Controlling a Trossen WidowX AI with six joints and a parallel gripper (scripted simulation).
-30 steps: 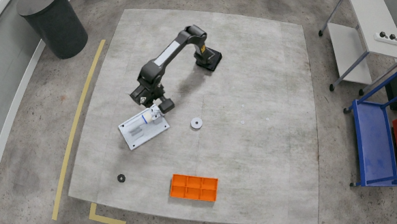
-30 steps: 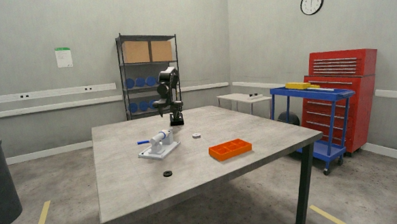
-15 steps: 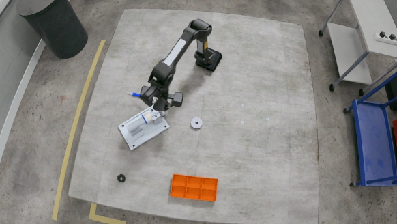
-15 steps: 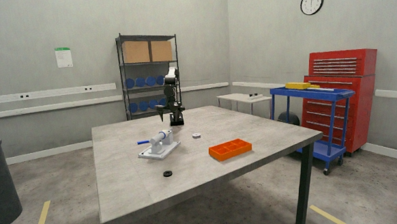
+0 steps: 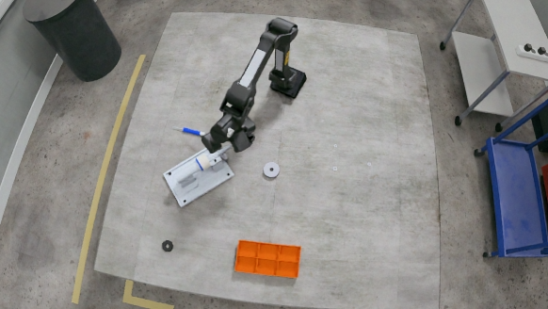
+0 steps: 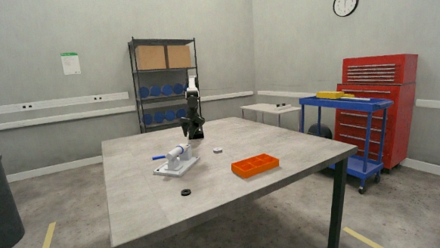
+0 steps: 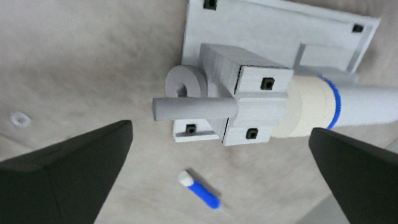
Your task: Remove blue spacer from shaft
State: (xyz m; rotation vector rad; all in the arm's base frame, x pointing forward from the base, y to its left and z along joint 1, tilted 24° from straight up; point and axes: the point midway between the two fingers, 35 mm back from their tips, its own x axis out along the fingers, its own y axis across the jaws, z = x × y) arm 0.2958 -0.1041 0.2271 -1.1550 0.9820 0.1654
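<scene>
The grey fixture baseplate [image 5: 214, 178] [image 6: 168, 172] [image 7: 280, 25] lies left of the table's middle. The grey shaft [image 7: 195, 108] pokes its free end out of the small block [image 7: 257, 102]. Beyond that block the shaft carries a wide cream spacer [image 7: 305, 107] [image 5: 206, 161] and a thin blue spacer [image 7: 338, 106] [image 5: 200, 164] [image 6: 181, 150], which sits against the big housing [image 7: 372, 104] [image 6: 173, 153]. My gripper [image 7: 220, 131] [image 5: 221, 150] is open and empty. It hangs above the shaft's free end, with one finger on each side of it and well clear.
A blue pen [image 5: 190, 131] [image 6: 159, 156] [image 7: 200, 190] lies beside the fixture. A white washer [image 5: 271, 170] [image 6: 217, 150] lies to the right, a black ring [image 5: 165, 243] [image 6: 185, 190] near the front, and an orange compartment tray [image 5: 267, 258] [image 6: 255, 165] at the front edge. The arm's base [image 5: 287, 82] stands at the back.
</scene>
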